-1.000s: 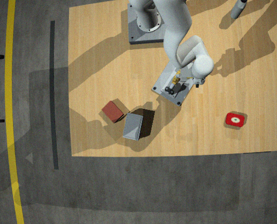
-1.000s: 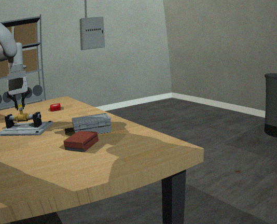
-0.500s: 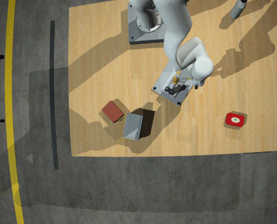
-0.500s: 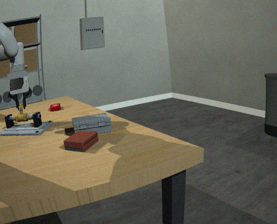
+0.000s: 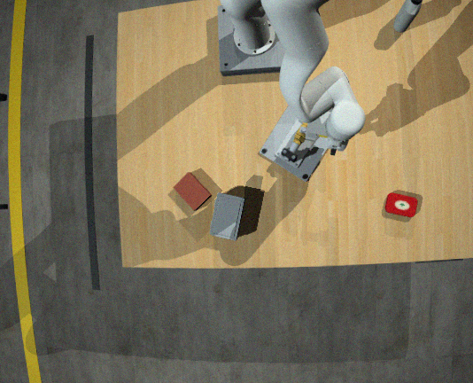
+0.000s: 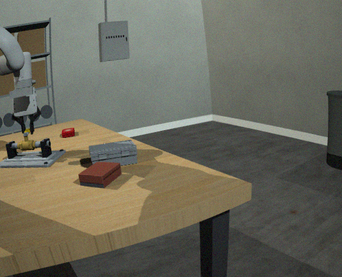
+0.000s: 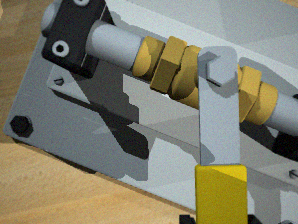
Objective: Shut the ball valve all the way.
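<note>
The ball valve (image 5: 298,138) (image 6: 26,145) (image 7: 175,67) has a brass body on a grey pipe, held by black clamps on a grey base plate (image 5: 274,137) (image 6: 28,159) (image 7: 60,120). Its handle (image 7: 218,115) is a grey bar with a yellow grip and stands nearly crosswise to the pipe in the wrist view. My gripper (image 6: 27,129) (image 7: 220,220) comes down from above and is shut on the yellow end of the handle. In the overhead view the arm's wrist hides the fingers.
A red-brown box (image 5: 192,191) (image 6: 99,173) and a grey case (image 5: 227,215) (image 6: 113,152) lie on the wooden table in front of the valve. A red button box (image 5: 401,205) (image 6: 68,132) sits to the side. The arm's base (image 5: 247,53) stands at the table's back edge.
</note>
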Controlling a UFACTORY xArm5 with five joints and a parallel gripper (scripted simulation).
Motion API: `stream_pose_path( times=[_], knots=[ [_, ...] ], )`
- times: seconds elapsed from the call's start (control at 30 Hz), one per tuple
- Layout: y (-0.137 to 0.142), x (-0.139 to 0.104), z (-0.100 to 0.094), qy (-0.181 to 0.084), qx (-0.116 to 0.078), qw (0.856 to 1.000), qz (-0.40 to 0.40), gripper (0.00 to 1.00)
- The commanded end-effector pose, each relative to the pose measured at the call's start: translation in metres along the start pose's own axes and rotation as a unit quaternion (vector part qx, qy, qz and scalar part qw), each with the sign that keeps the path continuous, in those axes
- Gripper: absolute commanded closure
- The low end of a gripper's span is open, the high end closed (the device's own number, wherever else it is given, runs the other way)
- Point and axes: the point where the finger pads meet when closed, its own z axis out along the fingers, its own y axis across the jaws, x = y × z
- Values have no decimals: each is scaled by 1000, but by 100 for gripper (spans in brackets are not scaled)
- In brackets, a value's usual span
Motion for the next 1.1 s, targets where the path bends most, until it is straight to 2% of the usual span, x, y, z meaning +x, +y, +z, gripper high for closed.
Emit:
stream_pose_path(
  times=[0.0, 1.07],
  knots=[
    [-4, 0, -1, -1, 1, 1000, 15, 100],
    [-20, 1, -1, -1, 1, 994, 106, 100]
  ],
)
